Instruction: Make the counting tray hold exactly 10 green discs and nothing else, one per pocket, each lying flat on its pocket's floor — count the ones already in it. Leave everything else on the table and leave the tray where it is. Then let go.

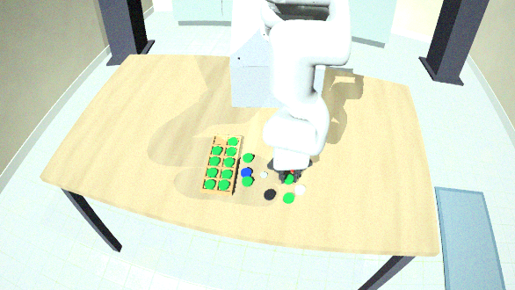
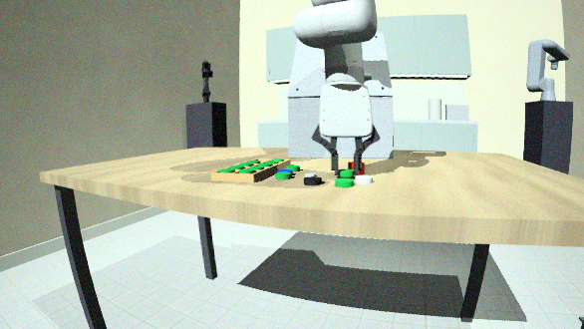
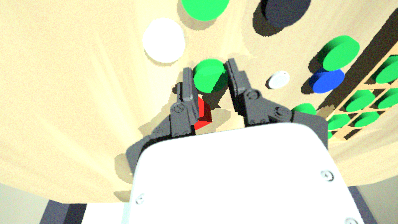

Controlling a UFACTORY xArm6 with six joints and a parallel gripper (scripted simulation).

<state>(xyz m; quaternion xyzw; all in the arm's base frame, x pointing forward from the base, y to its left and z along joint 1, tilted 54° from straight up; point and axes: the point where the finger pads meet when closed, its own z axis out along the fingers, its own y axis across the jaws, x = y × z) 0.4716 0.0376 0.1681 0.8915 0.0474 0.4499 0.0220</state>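
The wooden counting tray (image 1: 217,192) (image 2: 233,177) lies left of the arm, with two columns of pockets. Green discs (image 1: 227,173) fill several of them; the far left pocket (image 1: 218,141) is empty. My gripper (image 1: 288,177) (image 2: 347,170) (image 3: 209,68) is down at the table, right of the tray. It is shut on a loose green disc (image 1: 288,179) (image 2: 347,173) (image 3: 209,76), which is at table level. Three more green discs lie loose: two beside the tray (image 1: 249,156) (image 1: 247,180) and one in front of the gripper (image 1: 288,198) (image 2: 344,182) (image 3: 205,7).
A blue disc (image 1: 246,171) (image 3: 326,80) lies between the two green discs by the tray. A small white disc (image 1: 264,175) (image 3: 278,79), a black disc (image 1: 269,193) (image 2: 312,180) and a white disc (image 1: 300,190) (image 3: 163,40) lie near the gripper. A red block (image 3: 202,113) (image 2: 355,165) sits just behind the fingers.
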